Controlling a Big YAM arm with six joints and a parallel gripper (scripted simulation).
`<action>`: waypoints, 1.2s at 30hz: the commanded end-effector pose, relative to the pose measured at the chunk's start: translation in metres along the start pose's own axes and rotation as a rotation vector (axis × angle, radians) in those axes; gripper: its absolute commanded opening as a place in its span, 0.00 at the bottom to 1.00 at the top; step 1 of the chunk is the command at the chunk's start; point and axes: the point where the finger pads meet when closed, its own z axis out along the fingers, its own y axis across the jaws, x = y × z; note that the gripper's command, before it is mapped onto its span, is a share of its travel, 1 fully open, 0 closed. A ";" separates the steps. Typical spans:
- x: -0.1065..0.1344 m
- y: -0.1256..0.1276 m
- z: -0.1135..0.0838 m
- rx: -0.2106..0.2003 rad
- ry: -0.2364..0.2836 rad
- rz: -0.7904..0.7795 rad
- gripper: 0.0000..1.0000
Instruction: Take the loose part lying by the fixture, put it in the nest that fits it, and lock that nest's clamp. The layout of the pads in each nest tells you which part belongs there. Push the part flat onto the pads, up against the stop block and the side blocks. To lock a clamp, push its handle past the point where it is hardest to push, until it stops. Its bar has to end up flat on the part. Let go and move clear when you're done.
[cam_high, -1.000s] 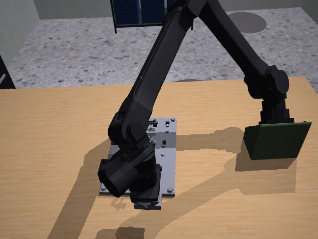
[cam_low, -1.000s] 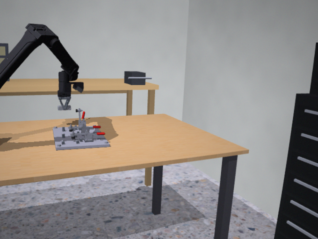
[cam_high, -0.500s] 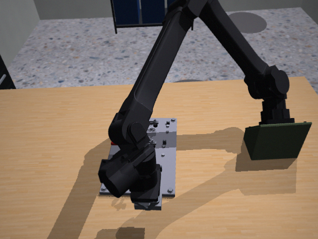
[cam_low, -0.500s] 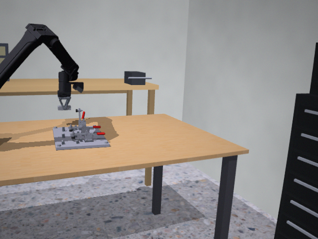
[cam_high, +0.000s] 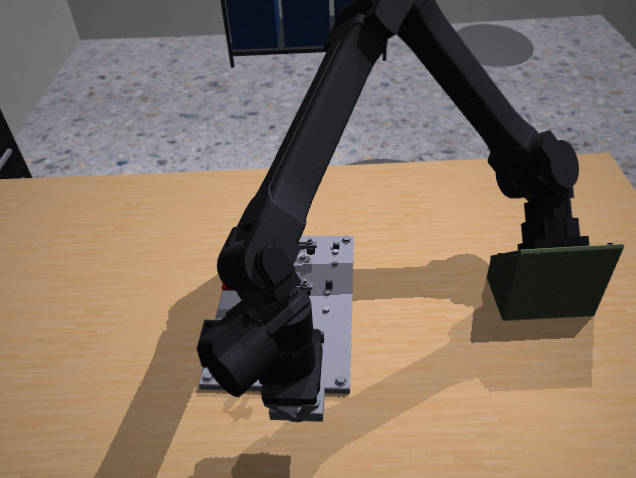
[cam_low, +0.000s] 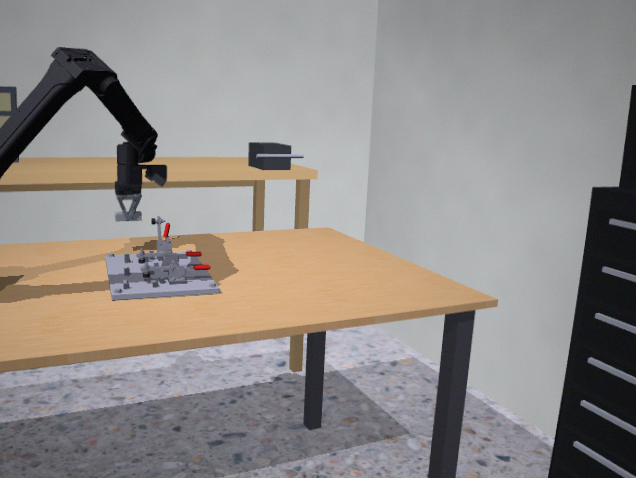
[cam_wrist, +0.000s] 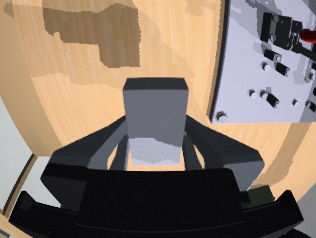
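While the arm (cam_high: 323, 128) (cam_low: 125, 102) reaches down over the near end of the fixture (cam_high: 336, 339) (cam_low: 164, 293) (cam_wrist: 237, 102) in the top view, the grey part (cam_high: 309, 414) (cam_low: 124, 219) (cam_wrist: 155, 115) shows beneath the gripper (cam_high: 296, 409) (cam_low: 128, 212) (cam_wrist: 155, 127), sticking out past the plate's near edge. The wrist hides much of the plate there, and a dark green block (cam_high: 555, 285) stands at the arm's base, well to the right. The exterior view shows the part held up in the air above the wooden table (cam_low: 308, 277), apart from the fixture. One clamp (cam_low: 164, 245) stands with its bar raised and its red handle (cam_low: 166, 230) tilted up; two other red handles, one upper (cam_low: 193, 253) and one lower (cam_low: 202, 267), lie roughly level. In the wrist view, the fingers are clamped on the part, which sits beside the fixture's corner as seen from here; a red handle shows at the right edge.
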 end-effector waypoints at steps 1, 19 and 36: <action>-0.009 0.004 -0.004 -0.021 -0.019 0.012 0.00; -0.008 0.004 -0.003 -0.022 -0.020 0.012 0.00; -0.007 0.005 -0.001 -0.020 -0.018 0.011 0.00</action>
